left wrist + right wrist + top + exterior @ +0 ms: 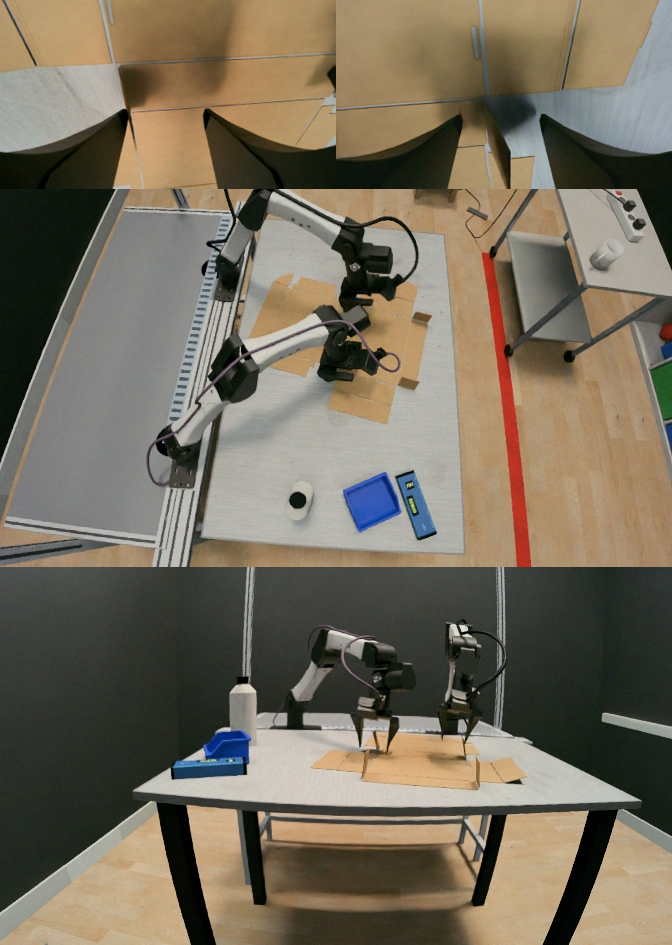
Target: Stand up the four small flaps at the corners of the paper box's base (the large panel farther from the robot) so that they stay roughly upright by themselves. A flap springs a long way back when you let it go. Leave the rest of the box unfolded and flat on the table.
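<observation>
The paper box lies unfolded on the table. Its two far corner flaps stand up: the right-arm one and the left-arm one. My right gripper is open, its fingers on either side of the near right-arm flap, which stands tilted between them. My left gripper is open above the near left-arm corner. The flap there shows almost edge-on, close to one fingertip; whether they touch is unclear. The top view hides both near flaps behind the arms.
The box's panel nearer the robot lies flat. A white bottle, a blue tray and a blue level stand to the right-arm side, apart from the box. The two forearms are close together.
</observation>
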### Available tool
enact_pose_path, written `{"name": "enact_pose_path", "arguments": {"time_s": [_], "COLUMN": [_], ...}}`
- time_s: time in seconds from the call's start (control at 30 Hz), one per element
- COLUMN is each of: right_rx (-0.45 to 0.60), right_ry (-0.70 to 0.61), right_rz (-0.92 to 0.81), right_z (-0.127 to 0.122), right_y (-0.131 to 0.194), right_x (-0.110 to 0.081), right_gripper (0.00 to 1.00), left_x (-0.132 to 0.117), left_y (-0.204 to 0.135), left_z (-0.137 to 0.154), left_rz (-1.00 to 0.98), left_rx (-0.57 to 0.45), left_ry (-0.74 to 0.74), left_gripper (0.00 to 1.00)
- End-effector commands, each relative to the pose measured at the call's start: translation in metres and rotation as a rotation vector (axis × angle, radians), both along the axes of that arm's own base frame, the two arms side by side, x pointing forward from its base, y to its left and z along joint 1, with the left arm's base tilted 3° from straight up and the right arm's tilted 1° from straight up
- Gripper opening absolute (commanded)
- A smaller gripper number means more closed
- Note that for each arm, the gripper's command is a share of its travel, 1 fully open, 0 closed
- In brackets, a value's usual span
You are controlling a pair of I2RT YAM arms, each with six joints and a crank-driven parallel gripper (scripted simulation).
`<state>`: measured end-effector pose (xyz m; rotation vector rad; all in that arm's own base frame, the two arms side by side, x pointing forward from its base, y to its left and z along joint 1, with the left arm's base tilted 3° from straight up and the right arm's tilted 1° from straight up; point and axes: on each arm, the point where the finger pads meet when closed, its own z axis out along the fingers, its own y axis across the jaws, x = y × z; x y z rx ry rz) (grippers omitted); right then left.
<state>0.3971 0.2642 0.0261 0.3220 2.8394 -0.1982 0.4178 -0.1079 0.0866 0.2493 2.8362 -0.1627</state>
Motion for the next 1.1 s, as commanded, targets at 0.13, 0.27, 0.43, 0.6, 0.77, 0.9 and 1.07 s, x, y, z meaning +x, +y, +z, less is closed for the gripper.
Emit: {"name": "enact_pose_path", "arguments": {"time_s": [0.13,0.27,0.43,0.6,0.77,0.9,1.07], "right_rx": [-0.045,-0.045,-0.045,-0.045,-0.045,-0.045,-0.045], "right_ry": [0.040,0.040,0.040,0.040,0.040,0.040,0.040], "right_rz": [0.005,0.005,0.005,0.005,0.005,0.005,0.005], "right_z": [-0.016,-0.016,-0.016,-0.016,-0.016,-0.016,-0.016], "right_y": [-0.003,-0.003,-0.003,-0.003,-0.003,-0.003,-0.003], "right_x": [-0.007,-0.007,-0.007,-0.007,-0.007,-0.007,-0.007], "right_gripper": [0.81,0.81,0.81,0.81,0.81,0.81,0.81], "left_x": [0.002,0.003,-0.001,0.004,0.001,0.001,0.001], "left_y": [-0.008,-0.009,-0.010,-0.007,-0.007,-0.007,-0.003], "left_z": [0.019,0.007,-0.007,0.000,-0.005,0.001,0.002], "left_rz": [-0.003,-0.003,-0.004,-0.007,-0.008,-0.005,-0.006], "left_rx": [-0.002,0.000,0.007,0.001,0.005,-0.003,0.003], "left_ry": [-0.042,-0.034,-0.006,-0.025,-0.009,-0.019,-0.013], "left_gripper": [0.64,0.59,0.53,0.51,0.51,0.51,0.51]}}
